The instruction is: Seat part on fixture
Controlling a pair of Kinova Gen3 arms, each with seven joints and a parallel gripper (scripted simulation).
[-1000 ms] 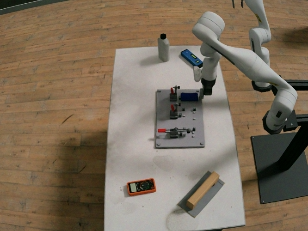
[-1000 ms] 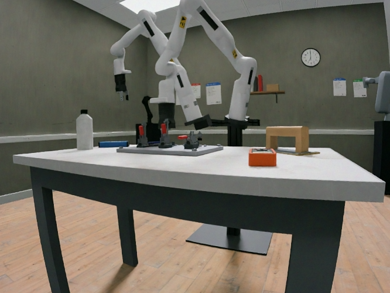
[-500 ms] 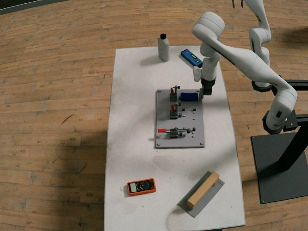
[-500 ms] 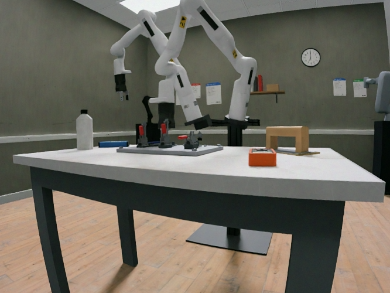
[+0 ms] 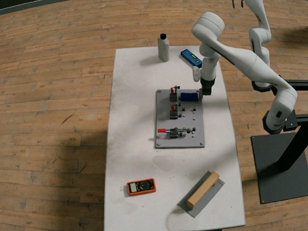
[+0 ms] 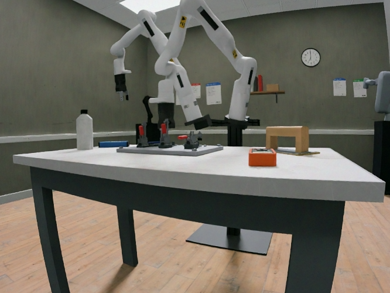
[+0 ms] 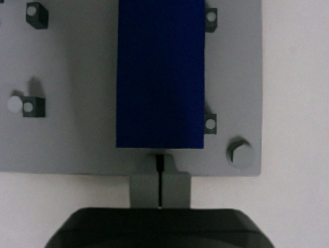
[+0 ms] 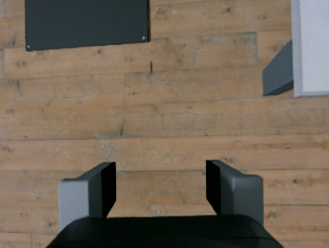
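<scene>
Blue part (image 5: 189, 96) (image 7: 160, 74): on fixture plate (image 5: 164, 124) (image 6: 157, 152) (image 7: 89, 149), far end. Looks rigid, fairly light; push its end face, no grip. Left fingers (image 5: 200, 93) pressed together, empty, beside that end. Right fingers (image 6: 123, 95) wide, off the counter (image 5: 134, 124) (image 6: 201, 176). Upright toggle clamp (image 5: 173, 95) (image 6: 142, 137) crowds the opposite end.

No words or numbers could be read. Yellow warning stickers (image 5: 273, 83) (image 6: 182, 21) marked the left arm (image 5: 243, 59) (image 6: 220, 37); print on the wall sheets (image 6: 213, 93), wall clock (image 6: 310, 57), blue case (image 5: 187, 54) (image 6: 113, 143) and orange multimeter (image 5: 141, 186) (image 6: 262, 158) was too small.
</scene>
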